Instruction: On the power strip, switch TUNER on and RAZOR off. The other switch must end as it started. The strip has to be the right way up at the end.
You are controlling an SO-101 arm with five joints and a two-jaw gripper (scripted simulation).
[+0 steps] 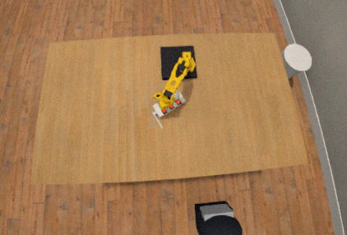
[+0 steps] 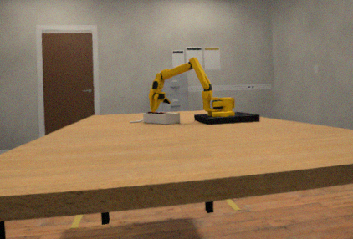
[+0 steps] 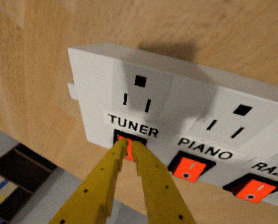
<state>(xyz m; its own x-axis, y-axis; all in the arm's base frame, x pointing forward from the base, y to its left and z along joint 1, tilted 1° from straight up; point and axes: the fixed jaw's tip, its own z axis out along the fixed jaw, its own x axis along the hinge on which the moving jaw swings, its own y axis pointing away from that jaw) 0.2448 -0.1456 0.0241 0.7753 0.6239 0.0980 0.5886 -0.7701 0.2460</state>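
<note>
White strip (image 3: pixel 165 115) lies face up at the arm base's 7 o'clock. My gripper (image 3: pixel 129 146), pinched together and empty, presses TUNER's rocker (image 3: pixel 128 143); next I lift and go for RAZOR (image 3: pixel 255 190).

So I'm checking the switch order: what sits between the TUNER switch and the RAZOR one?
The PIANO switch, lit orange, sits between the TUNER switch and the RAZOR switch; the wrist view shows it.

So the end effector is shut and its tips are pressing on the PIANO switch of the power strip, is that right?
Not quite. The wrist view shows the shut end effector with its tips on the TUNER switch of the power strip, not the PIANO switch beside it.
</note>
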